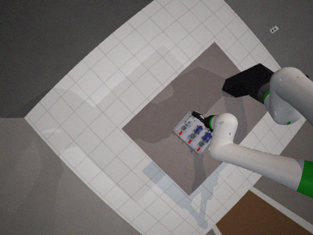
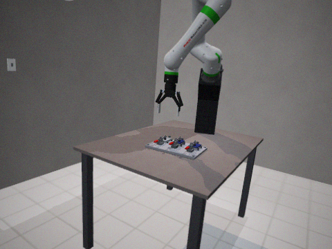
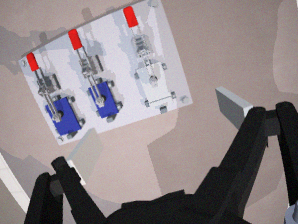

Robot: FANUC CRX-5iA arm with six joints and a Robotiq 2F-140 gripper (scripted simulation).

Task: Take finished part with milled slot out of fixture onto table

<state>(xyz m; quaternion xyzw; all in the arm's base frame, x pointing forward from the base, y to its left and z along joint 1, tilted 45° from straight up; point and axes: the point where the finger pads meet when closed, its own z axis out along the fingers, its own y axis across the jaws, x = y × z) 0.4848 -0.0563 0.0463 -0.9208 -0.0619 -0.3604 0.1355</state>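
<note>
A light fixture plate (image 1: 179, 126) (image 2: 151, 145) (image 3: 101, 28) lies on the table with three nests in a row, each with a red-handled clamp. The finished part (image 1: 187, 123) (image 2: 167, 140) (image 3: 154, 90), plain grey metal, sits in the end nest under its clamp. The two blue blanks (image 1: 197, 130) (image 1: 206, 137) (image 2: 180, 142) (image 2: 196, 146) (image 3: 105, 104) (image 3: 64, 117) sit in the other two nests under their clamps. My gripper (image 2: 169, 108) (image 3: 156, 119) is open and empty. It hangs high above the table, behind the plate's grey-part end.
The brown table (image 1: 156, 121) (image 2: 114, 149) carries the plate near its middle. The arm's black pedestal (image 1: 248, 79) (image 2: 207, 107) stands at the table's back edge, behind the plate. In the top view the white forearm covers the plate's near edge.
</note>
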